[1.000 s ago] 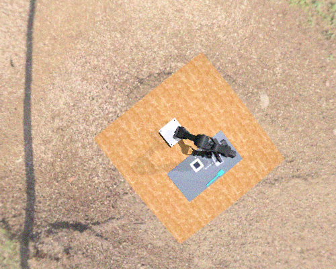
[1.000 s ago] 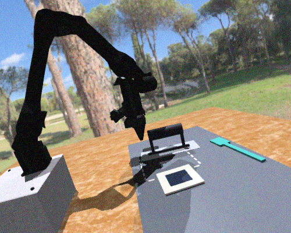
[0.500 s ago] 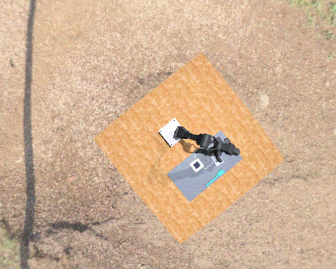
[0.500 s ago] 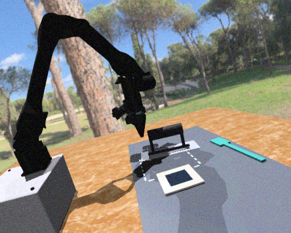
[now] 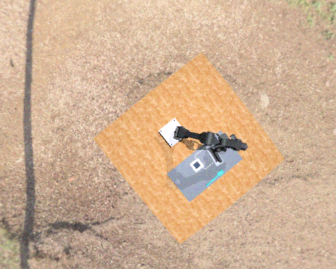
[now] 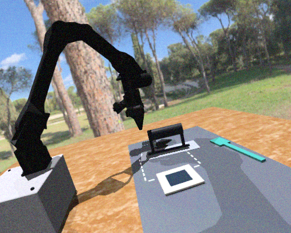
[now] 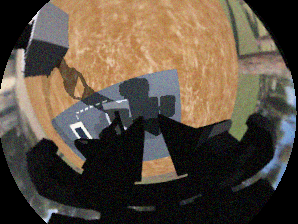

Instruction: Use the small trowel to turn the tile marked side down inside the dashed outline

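Observation:
The tile, white with a dark square mark, lies flat on the grey mat, marked side up. It overlaps the near edge of the dashed outline and lies mostly outside it. A trowel-like tool with a black bar handle rests on its flat pale plate, handle up, across the outline's far edge. A teal long-handled tool with a broad blade lies flat by the mat's edge. My gripper is slightly open and empty, above the handled tool and beyond it.
The arm's pale base box stands on the orange table beside the mat. The arm arches from it over the mat and casts a shadow. The black handle stands up from the mat below the gripper.

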Controlling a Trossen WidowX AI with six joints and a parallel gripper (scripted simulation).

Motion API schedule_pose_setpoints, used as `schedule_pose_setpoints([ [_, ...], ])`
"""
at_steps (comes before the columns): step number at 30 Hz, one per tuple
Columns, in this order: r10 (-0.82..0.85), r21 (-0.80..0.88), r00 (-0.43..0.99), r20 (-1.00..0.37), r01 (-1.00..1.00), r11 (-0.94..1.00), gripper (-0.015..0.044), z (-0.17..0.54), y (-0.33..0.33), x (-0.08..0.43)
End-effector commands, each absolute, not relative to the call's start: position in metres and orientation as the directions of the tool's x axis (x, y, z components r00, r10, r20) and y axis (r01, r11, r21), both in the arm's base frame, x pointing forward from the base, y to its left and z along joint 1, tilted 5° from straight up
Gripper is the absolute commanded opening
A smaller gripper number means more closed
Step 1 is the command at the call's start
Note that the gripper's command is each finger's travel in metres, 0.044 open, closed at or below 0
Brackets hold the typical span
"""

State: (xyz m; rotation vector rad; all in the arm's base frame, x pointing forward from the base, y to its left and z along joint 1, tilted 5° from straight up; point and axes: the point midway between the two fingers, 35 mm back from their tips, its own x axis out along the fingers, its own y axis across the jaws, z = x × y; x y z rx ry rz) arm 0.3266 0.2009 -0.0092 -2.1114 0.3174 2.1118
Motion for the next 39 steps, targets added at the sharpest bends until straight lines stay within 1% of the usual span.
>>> schedule_pose_setpoints([
  [1,-0.051,0.051,-0.007,-0.999,-0.247,-0.968,0.0100,-0.0096,0.1992,0.3265],
  [25,-0.051,0.052,-0.007,-0.999,-0.247,-0.968,0.0100,-0.0094,0.2001,0.3267],
  [29,-0.051,0.052,-0.008,-0.999,-0.247,-0.968,0.0000,-0.0094,0.2001,0.3267],
  [39,-0.051,0.052,-0.008,-0.999,-0.247,-0.968,0.0000,-0.0094,0.2001,0.3267],
])
